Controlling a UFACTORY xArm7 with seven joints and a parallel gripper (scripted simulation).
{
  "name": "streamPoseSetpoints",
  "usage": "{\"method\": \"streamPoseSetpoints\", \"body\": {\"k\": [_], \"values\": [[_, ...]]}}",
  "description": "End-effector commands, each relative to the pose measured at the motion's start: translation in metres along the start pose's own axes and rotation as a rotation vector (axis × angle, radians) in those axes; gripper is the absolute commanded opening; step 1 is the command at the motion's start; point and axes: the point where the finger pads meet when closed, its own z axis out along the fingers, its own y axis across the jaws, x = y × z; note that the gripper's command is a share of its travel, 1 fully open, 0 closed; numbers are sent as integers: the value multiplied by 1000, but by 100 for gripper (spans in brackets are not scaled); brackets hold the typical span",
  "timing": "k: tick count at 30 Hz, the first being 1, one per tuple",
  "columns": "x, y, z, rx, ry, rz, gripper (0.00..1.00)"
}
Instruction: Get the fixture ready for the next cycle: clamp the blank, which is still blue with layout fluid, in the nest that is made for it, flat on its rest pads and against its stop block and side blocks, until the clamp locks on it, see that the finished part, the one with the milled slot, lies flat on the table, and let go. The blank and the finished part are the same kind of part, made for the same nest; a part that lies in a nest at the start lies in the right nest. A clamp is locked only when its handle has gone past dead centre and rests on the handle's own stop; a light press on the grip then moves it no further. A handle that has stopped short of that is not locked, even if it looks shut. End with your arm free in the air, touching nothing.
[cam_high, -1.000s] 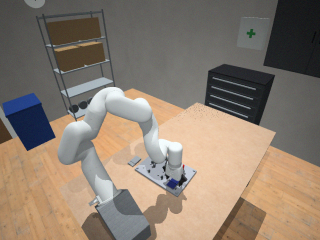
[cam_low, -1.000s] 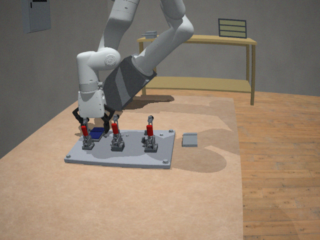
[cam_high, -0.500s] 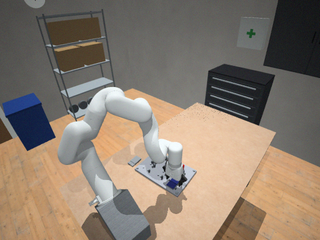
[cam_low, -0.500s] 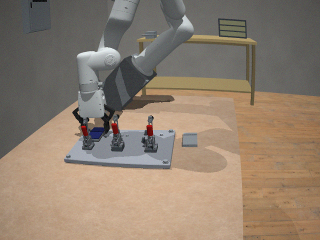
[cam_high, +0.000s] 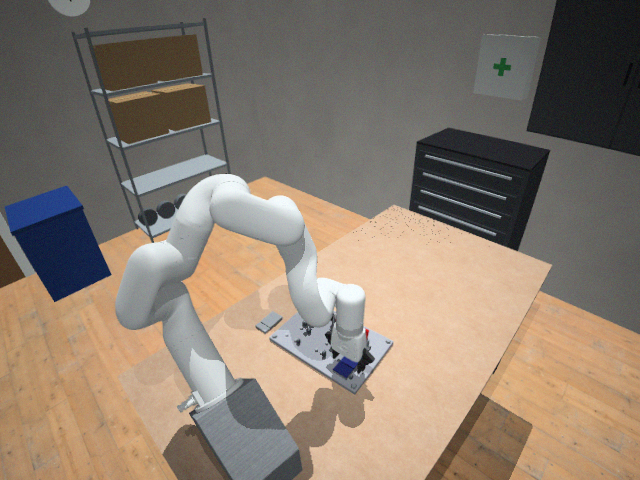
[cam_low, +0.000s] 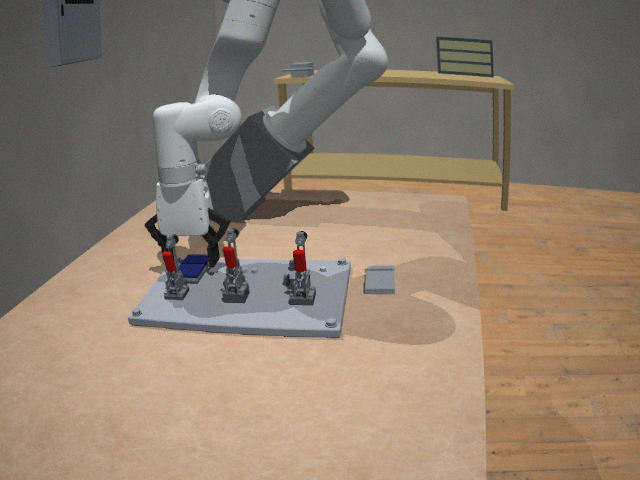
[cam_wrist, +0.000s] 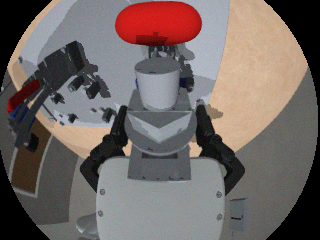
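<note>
The blue blank (cam_high: 344, 367) (cam_low: 191, 269) lies in the nest at the left end of the grey fixture plate (cam_high: 290, 336) (cam_low: 258, 315) as the exterior view shows it, just behind that nest's clamp. The clamp's red handle (cam_low: 169, 260) (cam_wrist: 158, 23) stands upright. My gripper (cam_low: 189, 252) (cam_high: 357, 361) (cam_wrist: 162, 112) is open, with its fingers spread to either side just above the blank and nothing between them. The finished grey part (cam_high: 268, 321) (cam_low: 379, 279) lies flat on the table beside the plate's other end.
Two more clamps with upright red handles (cam_low: 229, 256) (cam_low: 299, 259) stand on the plate, close to my fingers. The table edge runs to the left of the plate. A shelf, a drawer cabinet and a workbench stand far off.
</note>
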Motion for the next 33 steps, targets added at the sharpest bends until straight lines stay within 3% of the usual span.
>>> {"method": "streamPoseSetpoints", "body": {"k": [1,15,22,33], "values": [[1,1,-1,-3,3,0,99],[1,1,-4,-3,3,0,99],[1,1,-18,-3,3,0,99],[1,1,-57,-3,3,0,99]]}}
